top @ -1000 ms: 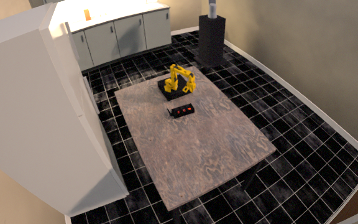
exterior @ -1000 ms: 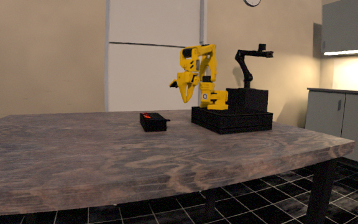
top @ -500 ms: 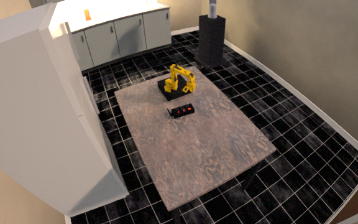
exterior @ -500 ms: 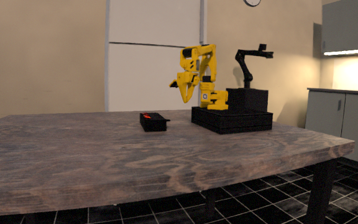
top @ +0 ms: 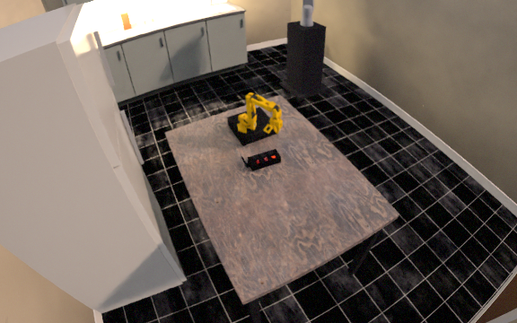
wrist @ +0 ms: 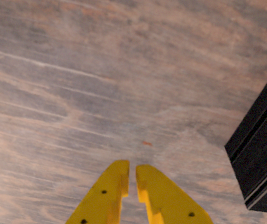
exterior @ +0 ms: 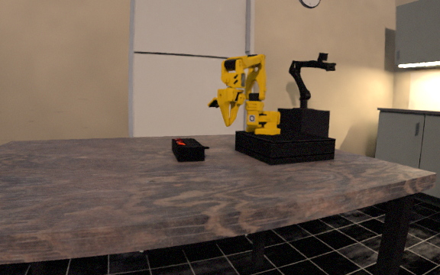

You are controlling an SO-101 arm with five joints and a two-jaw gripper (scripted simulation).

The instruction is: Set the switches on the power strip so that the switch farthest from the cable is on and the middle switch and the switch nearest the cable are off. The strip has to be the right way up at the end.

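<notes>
The black power strip (top: pixel 264 160) (exterior: pixel 187 150) lies right way up on the wooden table (top: pixel 285 211) (exterior: pixel 128 191), in front of the arm's base. Its cable stub (top: pixel 244 161) points left in the top view. Three red switches show on top; the one farthest from the cable (top: pixel 275 157) looks brightest, and I cannot tell the rocker positions for sure. My yellow gripper (top: pixel 272 130) (exterior: pixel 228 124) (wrist: pixel 132 169) is shut and empty, drawn back near the base, high above the table and clear of the strip.
The arm's black base block (top: pixel 247 130) (exterior: pixel 285 147) (wrist: pixel 260 156) stands at the table's far end. A black camera arm (exterior: pixel 305 76) rises behind it. A white fridge (top: pixel 39 157), cabinets (top: pixel 178 49) and a black column (top: pixel 305 54) stand around the table.
</notes>
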